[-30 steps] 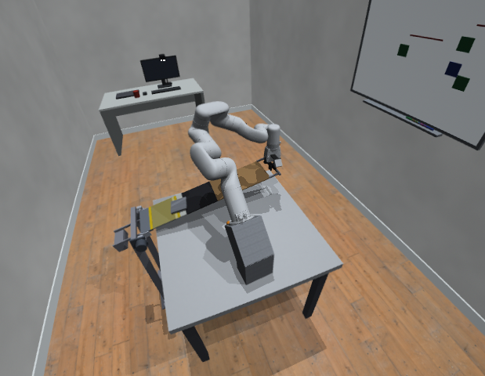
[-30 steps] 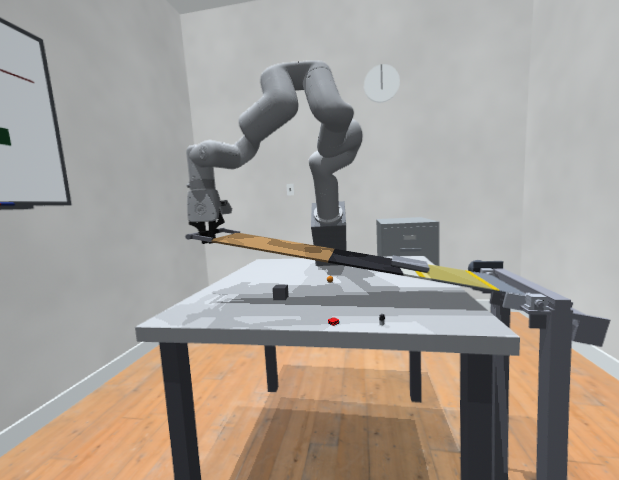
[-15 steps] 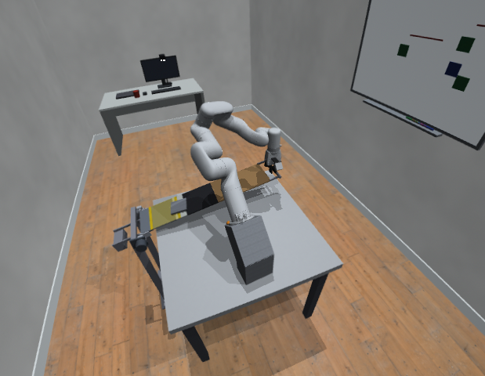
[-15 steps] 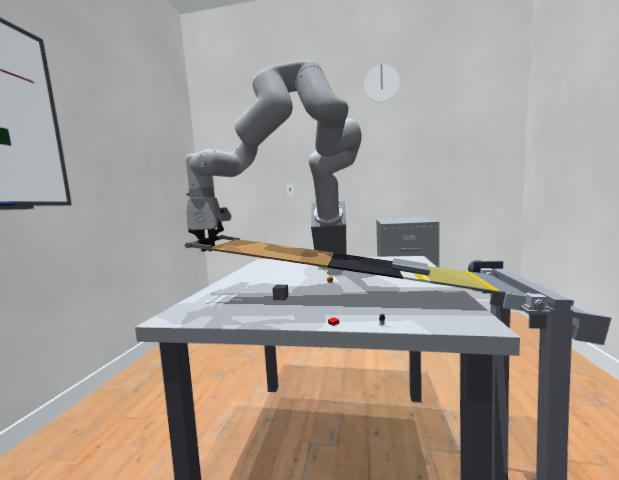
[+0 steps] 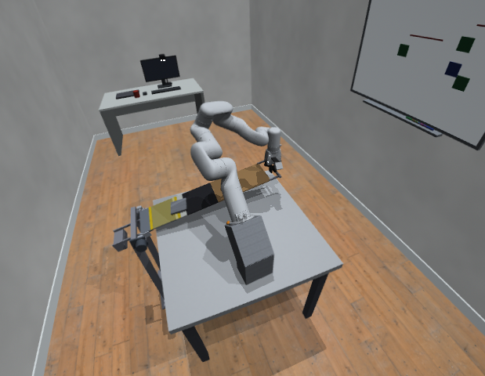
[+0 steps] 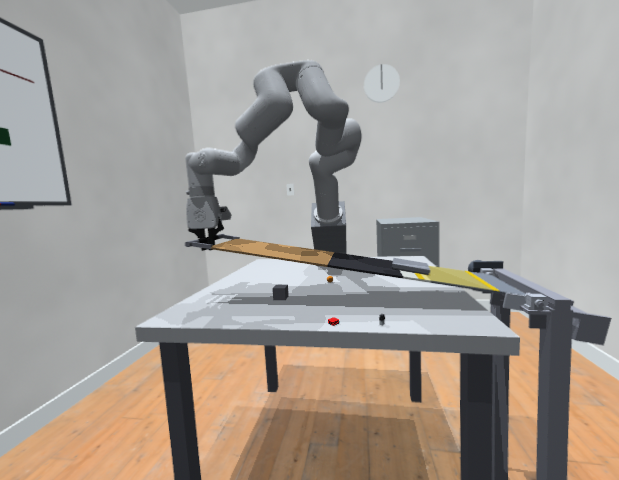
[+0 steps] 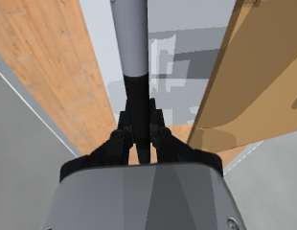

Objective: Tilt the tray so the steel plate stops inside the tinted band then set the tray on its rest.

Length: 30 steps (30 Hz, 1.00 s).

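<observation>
The long tray (image 6: 319, 256) slopes down from its raised handle end to the hinge stand (image 6: 534, 299). Its bed is tan, then black, then has a yellow tinted band (image 6: 454, 277) between two solid yellow lines. The grey steel plate (image 6: 410, 266) lies flat on the bed at the band's upper edge, partly over the black part; it also shows in the top view (image 5: 177, 205). I cannot tell whether it clears the upper line. My gripper (image 6: 206, 241) is shut on the tray's handle bar (image 7: 136, 48) and holds that end above the table; in the top view the gripper (image 5: 273, 171) is at the table's far edge.
A small dark block (image 6: 280, 291) stands on the table under the raised end. An orange ball (image 6: 329, 279), a red piece (image 6: 333, 321) and a black knob (image 6: 381, 318) lie on the table. The arm's pedestal (image 5: 250, 252) stands mid-table. A cabinet (image 6: 407, 240) is behind.
</observation>
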Each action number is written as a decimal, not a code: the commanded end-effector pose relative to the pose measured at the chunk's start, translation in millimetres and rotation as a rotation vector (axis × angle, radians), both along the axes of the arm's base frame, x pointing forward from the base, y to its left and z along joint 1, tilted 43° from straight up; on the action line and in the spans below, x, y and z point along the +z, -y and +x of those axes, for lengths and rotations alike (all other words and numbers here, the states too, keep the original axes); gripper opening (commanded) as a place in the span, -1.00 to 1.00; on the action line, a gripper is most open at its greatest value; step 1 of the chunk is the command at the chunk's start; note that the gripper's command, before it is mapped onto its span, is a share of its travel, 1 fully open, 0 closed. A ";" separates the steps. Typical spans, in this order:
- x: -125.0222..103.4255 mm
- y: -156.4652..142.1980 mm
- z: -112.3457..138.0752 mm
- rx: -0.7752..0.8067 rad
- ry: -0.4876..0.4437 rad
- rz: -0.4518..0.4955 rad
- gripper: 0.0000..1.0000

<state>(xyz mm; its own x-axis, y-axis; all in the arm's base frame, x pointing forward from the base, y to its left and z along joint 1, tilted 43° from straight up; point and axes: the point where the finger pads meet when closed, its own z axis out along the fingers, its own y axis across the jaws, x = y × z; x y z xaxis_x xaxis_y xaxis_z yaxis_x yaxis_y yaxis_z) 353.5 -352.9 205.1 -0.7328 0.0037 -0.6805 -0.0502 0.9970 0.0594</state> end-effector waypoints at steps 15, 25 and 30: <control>6.8 1.6 -7.0 -0.006 0.001 -0.003 -1.00; -4.3 3.1 3.3 -0.006 0.001 -0.003 -1.00; -4.7 3.2 3.6 -0.006 0.001 -0.003 -1.00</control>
<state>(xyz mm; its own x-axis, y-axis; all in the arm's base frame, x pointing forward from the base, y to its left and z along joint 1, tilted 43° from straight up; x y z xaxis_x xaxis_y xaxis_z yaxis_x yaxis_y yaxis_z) 355.1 -353.2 203.6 -0.7318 0.0051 -0.6815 -0.0426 0.9977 0.0533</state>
